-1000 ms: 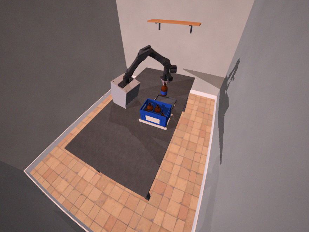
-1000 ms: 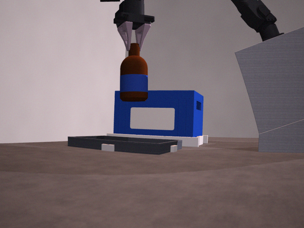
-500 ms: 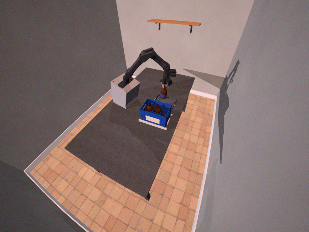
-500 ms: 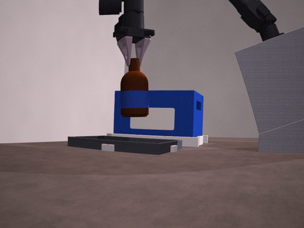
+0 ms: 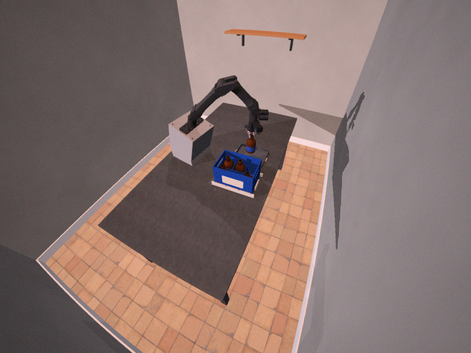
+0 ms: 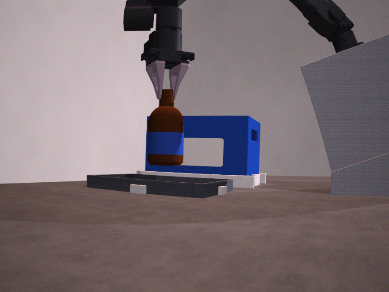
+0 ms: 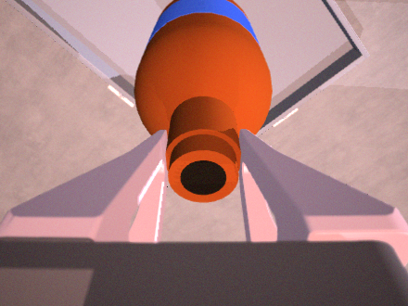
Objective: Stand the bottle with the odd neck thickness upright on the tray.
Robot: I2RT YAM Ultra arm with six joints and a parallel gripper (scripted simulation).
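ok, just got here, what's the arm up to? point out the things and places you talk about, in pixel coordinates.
The arm's gripper (image 5: pixel 251 134) (image 6: pixel 167 97) (image 7: pixel 203 142) is shut on the neck of a brown bottle (image 5: pixel 250 144) (image 6: pixel 165 143) (image 7: pixel 203 58) with a blue label, holding it upright just above the tray (image 5: pixel 240 147) (image 6: pixel 155 186) (image 7: pixel 320 83). It isn't set down or released. Four other bottles stand in the blue crate (image 5: pixel 218 176) (image 6: pixel 235 149) next to the tray. Whether the held one has the odd neck, I can't tell.

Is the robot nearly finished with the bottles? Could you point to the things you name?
Getting there! One bottle (image 5: pixel 250 145) (image 6: pixel 165 120) (image 7: pixel 203 68) is out of the crate (image 5: pixel 236 177) (image 6: pixel 235 149), and the other four stand inside it. The gripper (image 5: pixel 250 134) (image 6: pixel 167 97) (image 7: pixel 203 142) is holding the bottle by its neck, upright, above the tray (image 5: pixel 238 147) (image 6: pixel 155 188) (image 7: pixel 70 42). It must lower it onto the tray, let go and move away.
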